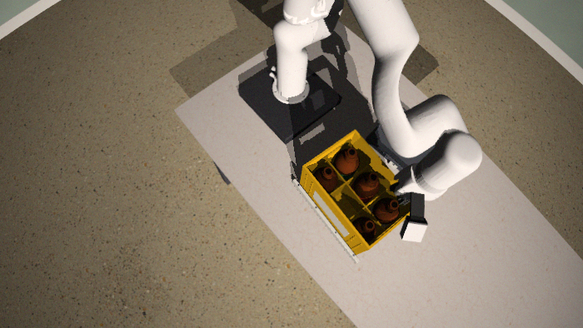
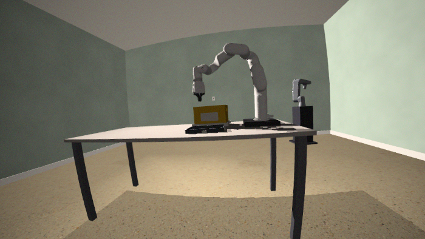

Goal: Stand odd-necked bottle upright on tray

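Speckled tan floor, then pale desk on dark legs. Nearest on it, black tray; behind, yellow crate holding five brown bottles upright in compartments — odd-necked one indistinguishable. Above crate's corner, end effector — fully closed, gripping nothing. Farther back, white arm's dark base plate.

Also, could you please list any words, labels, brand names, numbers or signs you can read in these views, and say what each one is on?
No text is readable in either view.
Yellow crate: a pale label panel on its long side, blank as far as it shows.
Back wall: a small white plate, too small to read.
Brown bottles: no labels visible.
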You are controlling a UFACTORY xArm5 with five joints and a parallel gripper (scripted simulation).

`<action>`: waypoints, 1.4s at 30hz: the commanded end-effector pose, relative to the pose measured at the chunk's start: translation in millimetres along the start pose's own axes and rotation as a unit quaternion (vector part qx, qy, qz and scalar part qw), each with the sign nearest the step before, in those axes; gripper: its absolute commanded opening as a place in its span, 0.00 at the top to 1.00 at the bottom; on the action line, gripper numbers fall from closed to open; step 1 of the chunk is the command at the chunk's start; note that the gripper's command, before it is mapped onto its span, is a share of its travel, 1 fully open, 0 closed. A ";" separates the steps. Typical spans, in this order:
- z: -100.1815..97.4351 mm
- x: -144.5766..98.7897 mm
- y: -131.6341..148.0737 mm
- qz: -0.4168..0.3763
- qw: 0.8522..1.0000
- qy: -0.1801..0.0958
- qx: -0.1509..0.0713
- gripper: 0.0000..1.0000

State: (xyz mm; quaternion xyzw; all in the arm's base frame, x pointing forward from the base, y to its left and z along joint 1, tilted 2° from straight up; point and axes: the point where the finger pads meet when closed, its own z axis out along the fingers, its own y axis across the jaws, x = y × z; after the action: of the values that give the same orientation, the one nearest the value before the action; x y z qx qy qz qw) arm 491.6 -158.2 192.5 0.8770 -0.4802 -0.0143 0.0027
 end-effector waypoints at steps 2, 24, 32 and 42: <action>-1.9 0.8 -0.6 0.000 1.000 0.002 0.001 1.00; -7.2 -4.6 34.5 0.000 1.000 0.001 0.002 1.00; -10.8 -20.2 91.4 0.000 1.000 0.000 0.002 1.00; -5.1 -51.2 159.4 0.000 1.000 -0.001 0.003 1.00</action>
State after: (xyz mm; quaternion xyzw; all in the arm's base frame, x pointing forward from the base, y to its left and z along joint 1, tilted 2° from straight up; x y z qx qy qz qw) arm 362.7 -196.4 200.2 0.8765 -0.4810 -0.0205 0.0001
